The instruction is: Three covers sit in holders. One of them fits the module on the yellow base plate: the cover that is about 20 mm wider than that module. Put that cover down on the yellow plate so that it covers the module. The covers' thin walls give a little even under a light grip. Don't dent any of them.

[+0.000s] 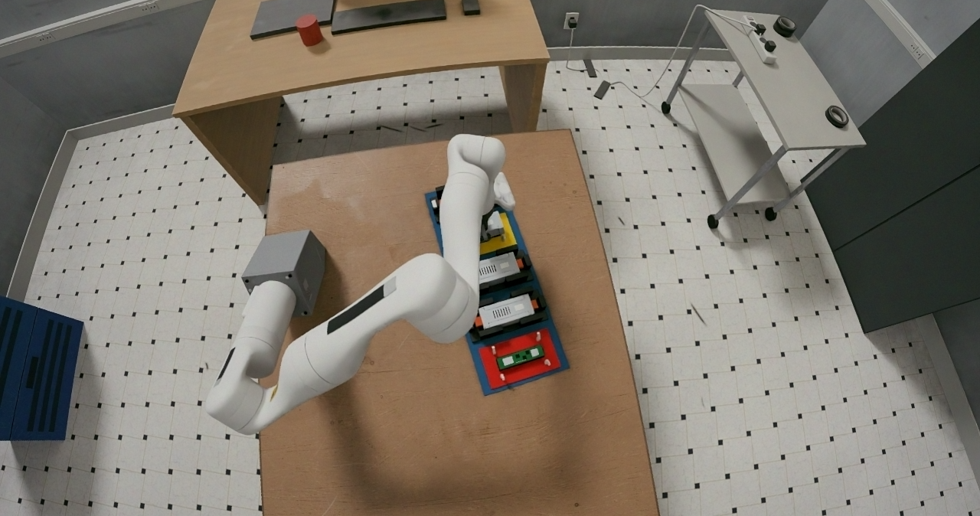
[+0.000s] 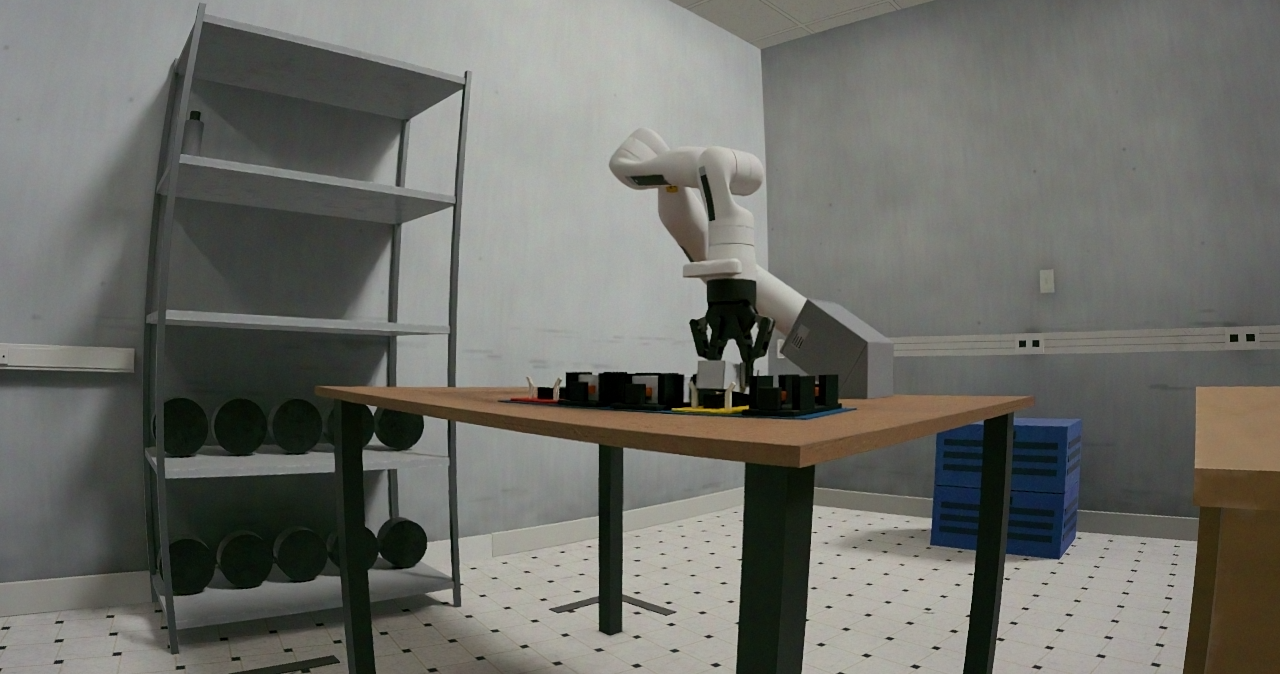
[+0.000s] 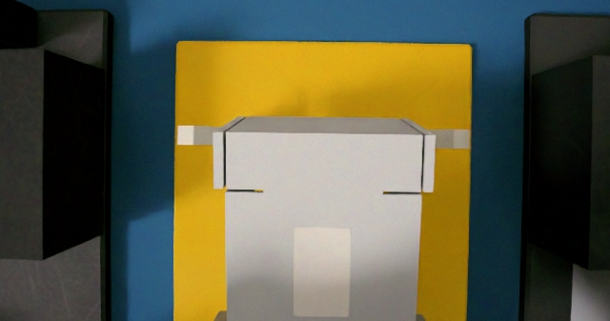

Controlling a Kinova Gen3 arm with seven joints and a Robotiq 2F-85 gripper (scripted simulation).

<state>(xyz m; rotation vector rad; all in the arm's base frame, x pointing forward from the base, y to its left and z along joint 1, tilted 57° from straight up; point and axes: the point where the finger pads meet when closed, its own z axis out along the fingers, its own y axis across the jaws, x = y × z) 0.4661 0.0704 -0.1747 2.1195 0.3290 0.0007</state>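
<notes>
The gripper (image 1: 486,230) (image 2: 731,368) (image 3: 319,317) was closed on a light grey cover (image 1: 496,223) (image 2: 715,374) (image 3: 321,169), its fingers held apart by the cover's width. The exterior view showed the cover just above the yellow base plate (image 1: 499,244) (image 2: 693,411) (image 3: 305,78) — not down on it. In the wrist view, pale posts (image 3: 186,135) (image 3: 460,139) stood out at nine and three o'clock from the cover's far end, and yellow showed along both its long sides. The module was hidden from the wrist and top views.

In the top view, another cover (image 1: 498,268) sat in its holder at about six o'clock from the yellow plate; a further cover (image 1: 505,311) lay beyond it, toward five. Farther that way was the red plate (image 1: 524,340) (image 2: 543,399), carrying a green board (image 1: 521,357).
</notes>
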